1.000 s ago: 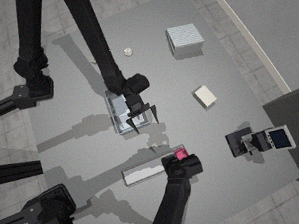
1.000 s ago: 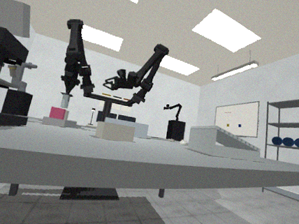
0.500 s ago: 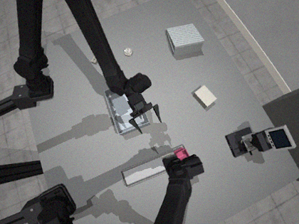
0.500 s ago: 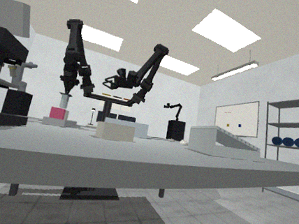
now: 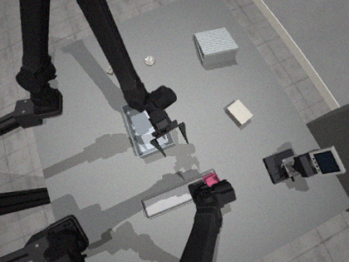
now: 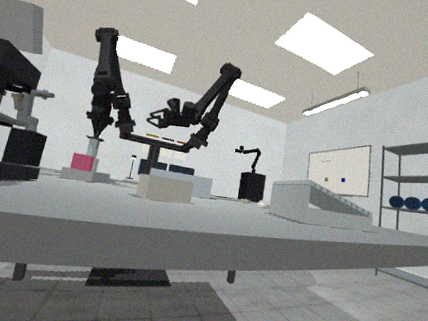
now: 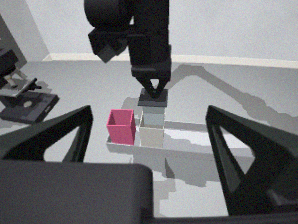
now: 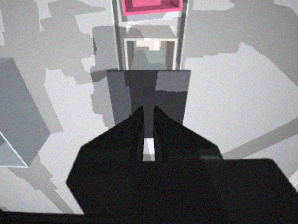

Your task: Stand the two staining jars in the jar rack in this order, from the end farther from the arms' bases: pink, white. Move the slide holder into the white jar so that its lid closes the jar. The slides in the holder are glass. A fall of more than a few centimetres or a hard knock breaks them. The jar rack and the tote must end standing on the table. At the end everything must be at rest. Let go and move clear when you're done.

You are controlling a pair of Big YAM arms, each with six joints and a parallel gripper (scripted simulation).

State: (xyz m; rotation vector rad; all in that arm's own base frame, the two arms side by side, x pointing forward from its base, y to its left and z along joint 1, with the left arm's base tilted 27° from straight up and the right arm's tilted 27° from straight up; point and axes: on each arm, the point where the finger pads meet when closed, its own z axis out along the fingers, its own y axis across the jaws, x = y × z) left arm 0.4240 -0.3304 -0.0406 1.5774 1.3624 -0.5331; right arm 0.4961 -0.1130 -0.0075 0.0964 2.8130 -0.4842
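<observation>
The pink jar (image 5: 211,179) (image 6: 82,162) (image 7: 121,130) stands upright in the jar rack (image 5: 167,205) (image 6: 69,174), at the end farther from the arms' bases. The white jar (image 7: 151,138) (image 8: 151,32) stands beside it in the rack. My right gripper (image 7: 155,96) (image 8: 148,112) is shut on the slide holder (image 6: 92,147) (image 7: 153,114) at its dark lid. The holder hangs upright over the white jar, its lower end seemingly within the jar's mouth; the lid is clearly above the rim. My left gripper (image 5: 176,149) (image 7: 149,111) is open and empty, raised near the tote (image 5: 137,150).
A microscope (image 5: 281,167) stands beyond the rack's far end. A cream block (image 5: 240,112) (image 6: 165,188) and a ribbed grey box (image 5: 215,42) (image 6: 291,200) stand on the far side of the table. A small round item (image 5: 149,60) lies beyond the left arm.
</observation>
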